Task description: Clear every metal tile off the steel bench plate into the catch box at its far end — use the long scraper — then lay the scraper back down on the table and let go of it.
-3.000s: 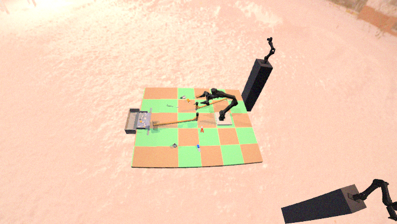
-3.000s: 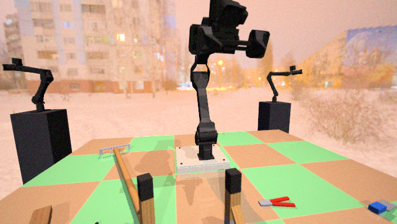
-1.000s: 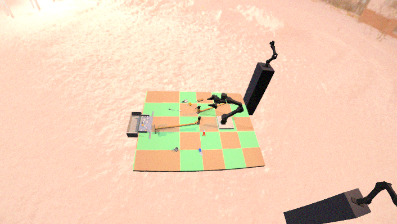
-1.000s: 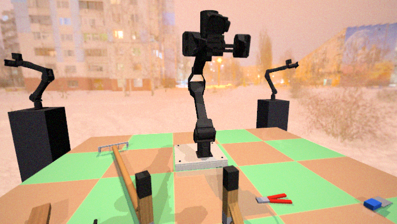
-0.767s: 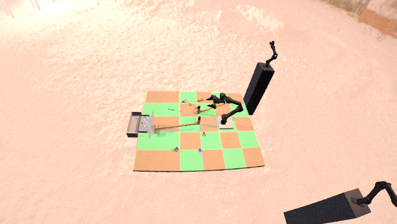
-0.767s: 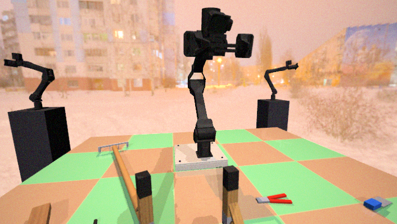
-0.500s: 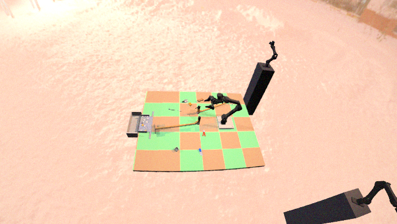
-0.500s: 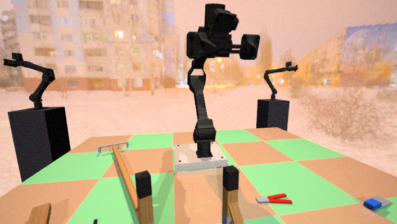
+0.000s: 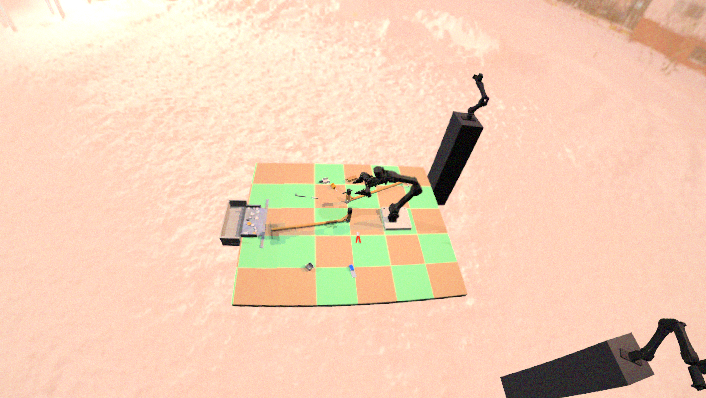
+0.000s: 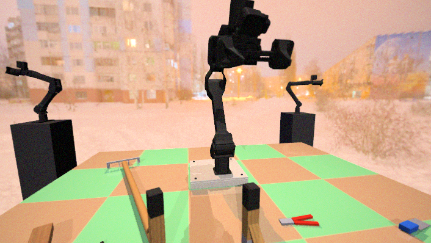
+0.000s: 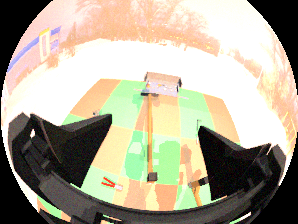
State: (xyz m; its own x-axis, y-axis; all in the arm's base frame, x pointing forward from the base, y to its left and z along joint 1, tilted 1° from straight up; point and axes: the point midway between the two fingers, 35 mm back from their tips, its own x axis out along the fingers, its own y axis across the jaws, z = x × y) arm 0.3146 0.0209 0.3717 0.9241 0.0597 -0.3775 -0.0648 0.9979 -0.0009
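Note:
The long scraper [image 9: 310, 226] [image 11: 150, 137] lies on the checkered table [image 9: 410, 285]. Its grey blade [image 9: 263, 223] rests at the steel plate [image 9: 246, 231], and its black upright grip [image 9: 348, 214] [image 10: 251, 195] points towards the arm's base. Several small tiles [image 9: 253, 218] lie on the plate between the blade and the grey catch box [image 9: 231, 227] [image 11: 162, 82]; I cannot tell whether any are in the box. My gripper [image 9: 358, 179] [image 11: 153, 125] is open and empty. It hangs high above the table, well apart from the scraper.
A second long tool [image 9: 375, 190] [image 10: 134, 189] with a rake head [image 10: 123, 162] lies nearby. Red pliers [image 9: 358, 239] [image 10: 300, 220], a blue block [image 9: 352, 270] [image 10: 408, 226] and small parts [image 9: 309, 267] lie scattered. Black pedestals [image 9: 455, 155] [image 10: 43, 152] stand beside the table.

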